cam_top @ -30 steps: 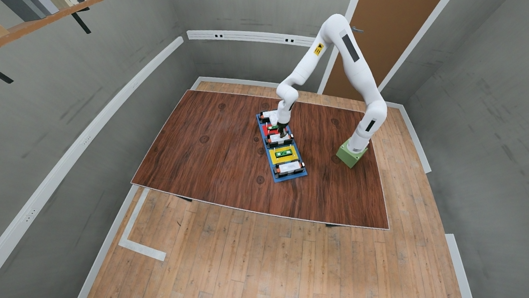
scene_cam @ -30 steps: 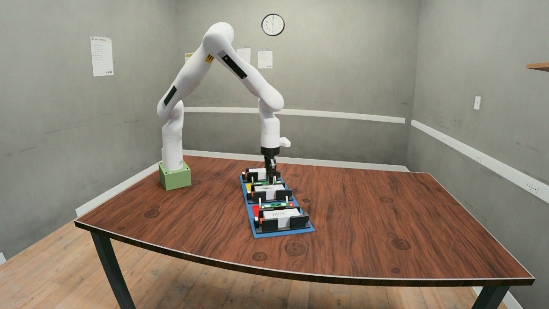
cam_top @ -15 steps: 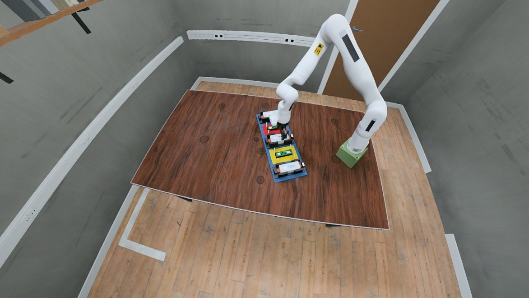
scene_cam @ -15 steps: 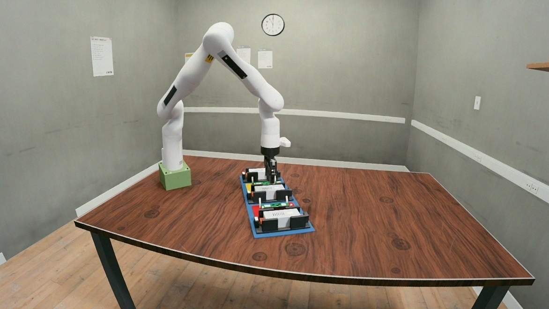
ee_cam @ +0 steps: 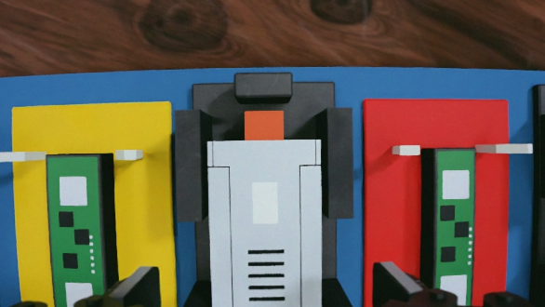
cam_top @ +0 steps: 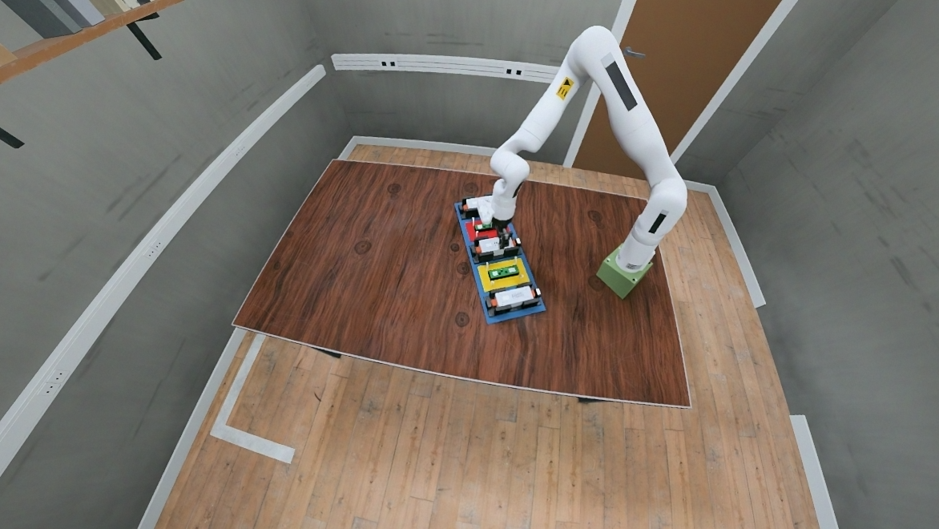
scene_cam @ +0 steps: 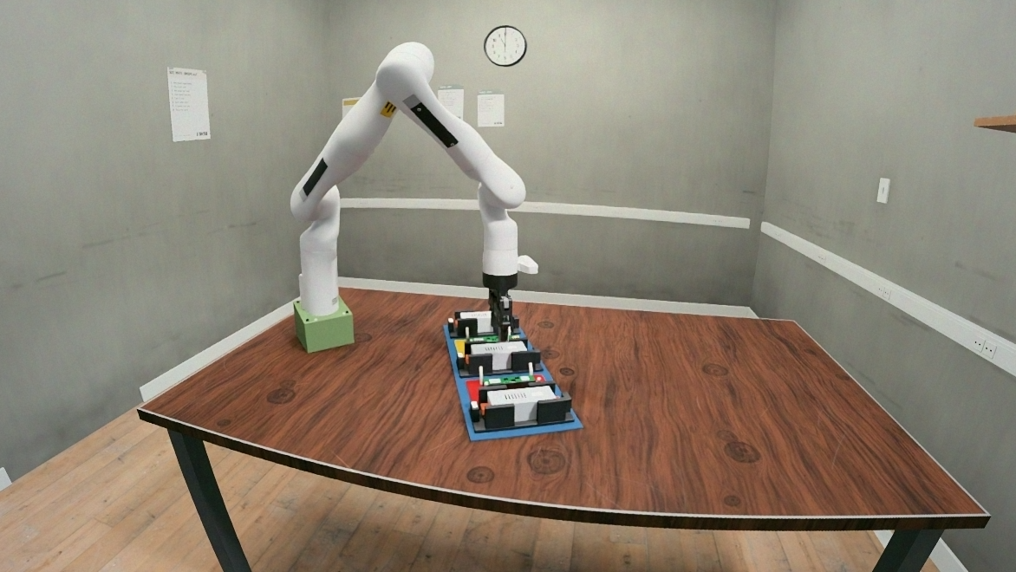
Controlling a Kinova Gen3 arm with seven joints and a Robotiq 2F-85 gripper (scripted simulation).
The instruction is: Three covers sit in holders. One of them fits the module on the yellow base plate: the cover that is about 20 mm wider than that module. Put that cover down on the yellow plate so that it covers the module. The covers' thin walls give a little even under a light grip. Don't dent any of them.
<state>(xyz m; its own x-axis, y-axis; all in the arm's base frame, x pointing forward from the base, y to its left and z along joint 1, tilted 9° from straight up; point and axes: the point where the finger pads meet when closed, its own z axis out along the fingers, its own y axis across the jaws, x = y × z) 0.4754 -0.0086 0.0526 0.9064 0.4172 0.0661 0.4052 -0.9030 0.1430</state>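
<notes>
Light grey middle cover (cam_top: pixel 497 247) (scene_cam: pixel 498 353) (ee_cam: pixel 264 209) is seated in its dark holder (cam_top: pixel 486 256) (scene_cam: pixel 521 364) (ee_cam: pixel 188 165), between the yellow plate (cam_top: pixel 486 280) (scene_cam: pixel 459 347) (ee_cam: pixel 144 126) and the red plate (cam_top: pixel 474 232) (scene_cam: pixel 474 392) (ee_cam: pixel 395 121). The module (cam_top: pixel 503 272) (ee_cam: pixel 74 233) on the yellow plate is uncovered, between white posts. Directly above the middle cover, the end effector (cam_top: pixel 504 244) (scene_cam: pixel 504 334) (ee_cam: pixel 266 288) is spread fully wide, with nothing held. Other covers are seated at the two ends of the blue base (cam_top: pixel 516 316) (scene_cam: pixel 490 433) (ee_cam: pixel 214 76), on the worktop (cam_top: pixel 394 276) (scene_cam: pixel 675 425) (ee_cam: pixel 270 33). Risks: wrong cover may be picked, since the three look alike and fit depends on width; thin walls could be dented if fingers are closed too hard or lowered off-centre onto the top; holder sides or a neighbouring module could be clipped by the wide fingers; posts could be struck during placing if alignment is poor. Near ends of middle cover and both modules are cut off in the wrist view; fingertips are only partly seen there. Width differences cannot be judged reliably; finger height above the cover is unclear.
</notes>
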